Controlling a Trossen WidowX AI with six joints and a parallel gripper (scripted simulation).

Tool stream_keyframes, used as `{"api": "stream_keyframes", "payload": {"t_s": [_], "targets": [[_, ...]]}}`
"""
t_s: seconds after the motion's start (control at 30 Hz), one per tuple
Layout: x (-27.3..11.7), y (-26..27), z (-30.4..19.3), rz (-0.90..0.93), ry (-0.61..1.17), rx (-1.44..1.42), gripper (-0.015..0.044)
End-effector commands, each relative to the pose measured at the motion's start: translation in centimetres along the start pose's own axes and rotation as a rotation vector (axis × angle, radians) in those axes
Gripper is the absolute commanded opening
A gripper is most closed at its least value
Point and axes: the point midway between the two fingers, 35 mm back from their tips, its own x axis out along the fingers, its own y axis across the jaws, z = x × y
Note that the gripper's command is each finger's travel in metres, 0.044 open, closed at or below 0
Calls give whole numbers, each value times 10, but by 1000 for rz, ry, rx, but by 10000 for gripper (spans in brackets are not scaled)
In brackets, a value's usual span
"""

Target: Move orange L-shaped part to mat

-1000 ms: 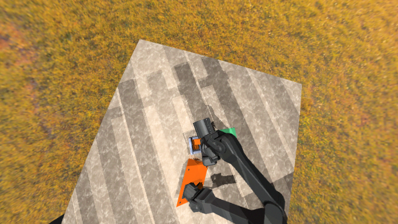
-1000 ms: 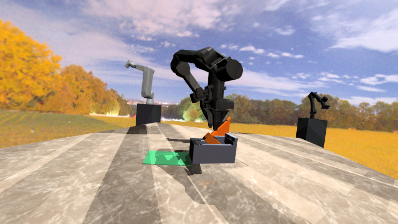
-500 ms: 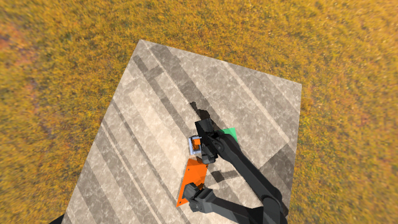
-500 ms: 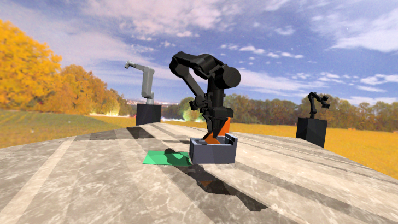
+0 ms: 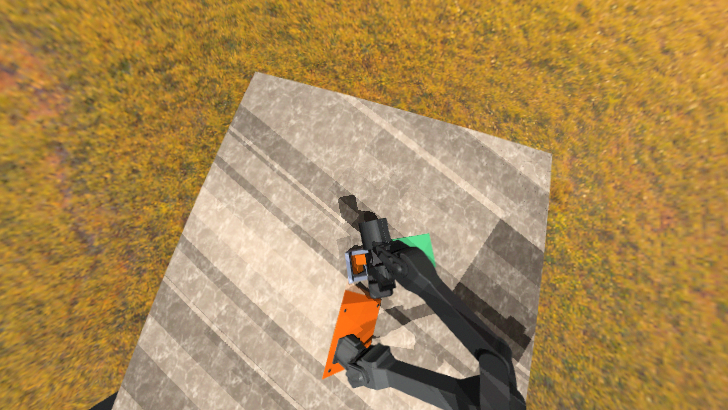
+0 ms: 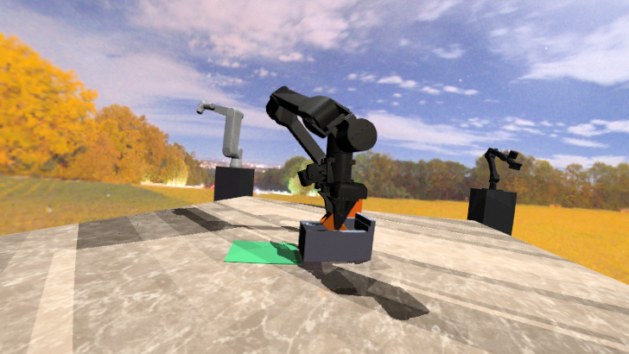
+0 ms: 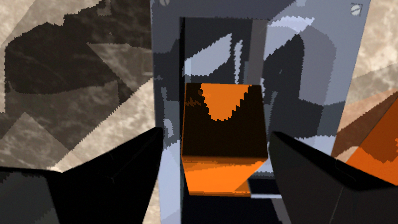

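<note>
The orange part [image 5: 359, 262] [image 6: 327, 223] [image 7: 225, 120] stands tilted in the pocket of the grey tray [image 5: 349, 265] [image 6: 336, 247] [image 7: 345, 30]. One end is low inside the walls; the other rises above the rim at the right in the exterior view. My gripper [image 6: 337, 227] [image 7: 216, 138] is open, pointing down, with a finger on either side of the part in the wrist view. A gap shows at the left finger; the right fingertip is very close to the part's edge. Contact cannot be told. The green mat [image 5: 420, 243] [image 6: 257, 252] is beside the tray and holds no part.
An orange panel with small holes [image 5: 356, 315] lies near the tray, with a second dark arm [image 5: 364, 359] over it. My arm crosses above the mat in the top view. Two more arms on black pedestals [image 6: 234, 182] [image 6: 492, 208] stand in the background.
</note>
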Motion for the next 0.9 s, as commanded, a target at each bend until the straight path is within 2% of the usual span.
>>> {"api": "stream_keyframes", "payload": {"t_s": [0.0, 0.03, 0.37, 0.47, 0.87], "targets": [[-1, 0, 0, 1, 0, 2, 175], [-1, 0, 0, 1, 0, 2, 149], [-1, 0, 0, 1, 0, 2, 82], [-1, 0, 0, 1, 0, 2, 3], [-9, 0, 0, 1, -2, -1, 0]]}}
